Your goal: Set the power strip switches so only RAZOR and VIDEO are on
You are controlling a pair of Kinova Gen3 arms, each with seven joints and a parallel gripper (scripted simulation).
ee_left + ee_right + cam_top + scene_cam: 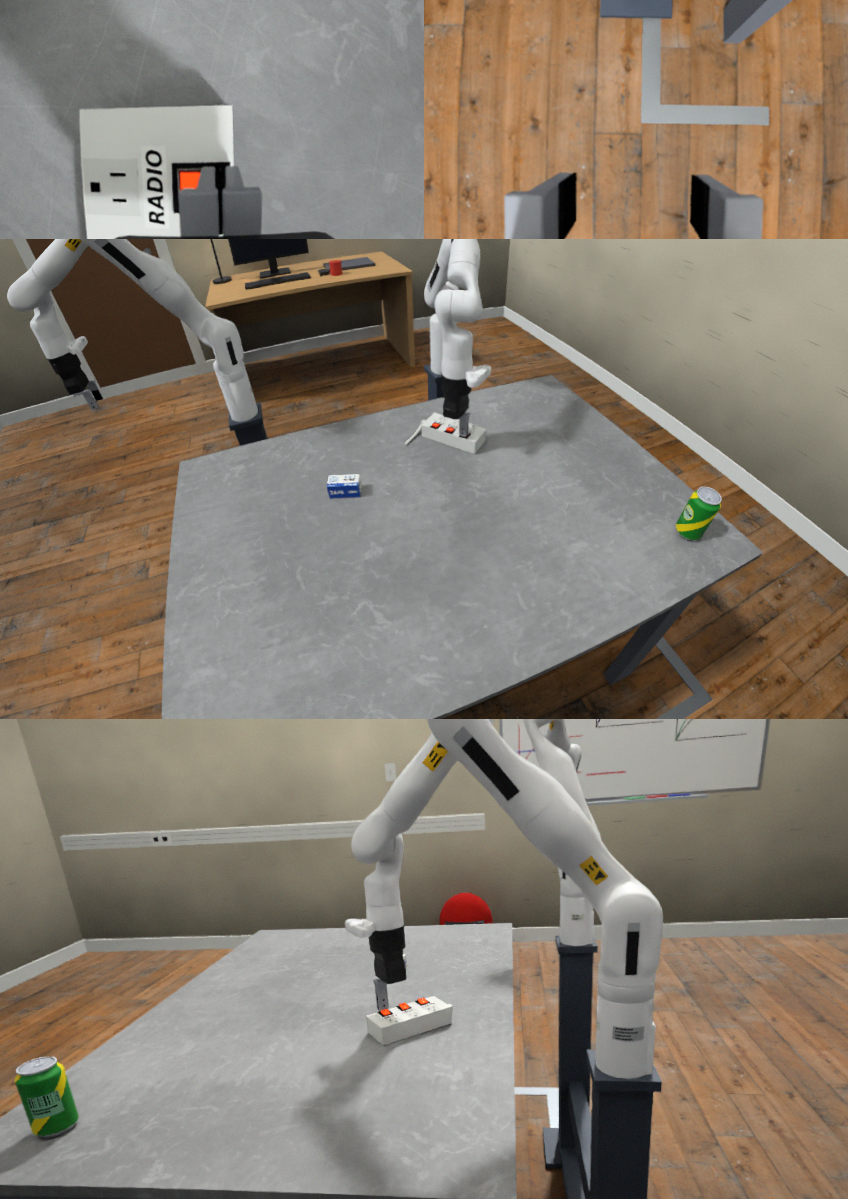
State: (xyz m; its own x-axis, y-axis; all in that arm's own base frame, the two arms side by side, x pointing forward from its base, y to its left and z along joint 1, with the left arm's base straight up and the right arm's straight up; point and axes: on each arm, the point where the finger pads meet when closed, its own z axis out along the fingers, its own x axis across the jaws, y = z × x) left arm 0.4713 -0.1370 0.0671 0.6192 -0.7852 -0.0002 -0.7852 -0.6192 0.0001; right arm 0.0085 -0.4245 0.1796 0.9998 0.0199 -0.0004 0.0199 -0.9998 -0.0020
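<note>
Pointing down over the far part of the tabletop [416,595] [238,1105] [323,100], the left end effector [464,432] [381,1007] [220,190] has its fingers together at the RADIO switch [385,1012] [189,180] of the power strip [452,440] [410,1028] [114,129], which lies switches up, its cord [413,434] off the left end. The right end effector [91,399] [633,198], fingers apart with only air between, hangs beyond the table's left edge

A blue-and-white box [343,487] sits left of the strip and nearer; a green can [697,515] [47,1099] stands upright by the right edge, well apart. Neither blocks the strip

The fingers hide part of the RADIO switch, so I cannot tell its setting or whether they touch it; the other labels are too small to read. The contents of box and can are hidden from view
</note>
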